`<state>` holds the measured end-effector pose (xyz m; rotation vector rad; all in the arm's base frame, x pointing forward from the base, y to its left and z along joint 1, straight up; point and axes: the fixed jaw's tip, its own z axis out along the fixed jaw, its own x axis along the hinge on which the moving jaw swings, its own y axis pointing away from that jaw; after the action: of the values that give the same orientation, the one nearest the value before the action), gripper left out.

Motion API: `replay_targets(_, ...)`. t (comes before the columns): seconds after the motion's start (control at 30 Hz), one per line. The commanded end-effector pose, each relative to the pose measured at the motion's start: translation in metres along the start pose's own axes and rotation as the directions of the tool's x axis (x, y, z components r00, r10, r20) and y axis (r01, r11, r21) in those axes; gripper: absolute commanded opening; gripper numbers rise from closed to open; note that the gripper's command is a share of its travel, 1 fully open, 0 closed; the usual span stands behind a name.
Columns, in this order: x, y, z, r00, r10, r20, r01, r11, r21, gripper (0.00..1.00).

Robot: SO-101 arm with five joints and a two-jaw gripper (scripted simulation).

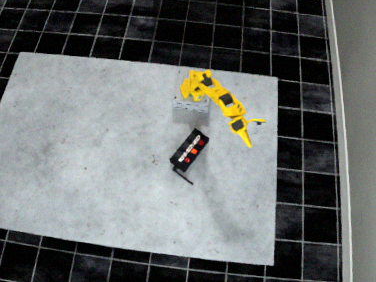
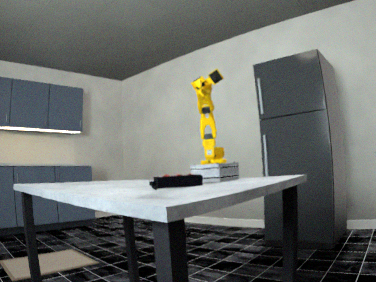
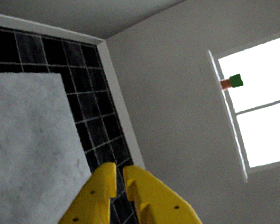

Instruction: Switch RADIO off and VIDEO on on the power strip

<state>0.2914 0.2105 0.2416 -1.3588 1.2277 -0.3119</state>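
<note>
The black power strip [image 1: 190, 151] lies face up on the grey table, switches showing red, with a white label row beside them; its cord end points to the front left. It also shows in the side view [image 2: 176, 181] as a low black bar. The yellow arm stands on a grey block [image 1: 190, 110] behind the strip. My gripper [image 1: 246, 139] is raised high above the table, to the right of the strip and well apart from it. In the wrist view the two yellow jaws are shut together with nothing between them. The switch labels are too small to read.
The table's right edge lies close under the gripper [image 1: 276, 155]. A grey fridge [image 2: 295, 145] stands beyond the table in the side view. The floor is black tile.
</note>
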Motion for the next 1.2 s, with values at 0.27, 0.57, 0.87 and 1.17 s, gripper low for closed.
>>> replay_targets(0.27, 0.042, 0.004, -0.007, 0.942, -0.319, -0.107, 0.308, 0.945, -0.111, 0.0)
replay_targets(0.57, 0.07, 0.01, -0.014, 0.839, -0.53, -0.126, 0.494, 0.838, -0.232, 0.0)
replay_targets(0.87, 0.107, 0.018, -0.027, 0.642, -0.764, -0.058, 0.683, 0.605, -0.408, 0.0)
replay_targets(1.17, 0.135, 0.025, -0.041, 0.466, -0.882, 0.074, 0.773, 0.365, -0.518, 0.0)
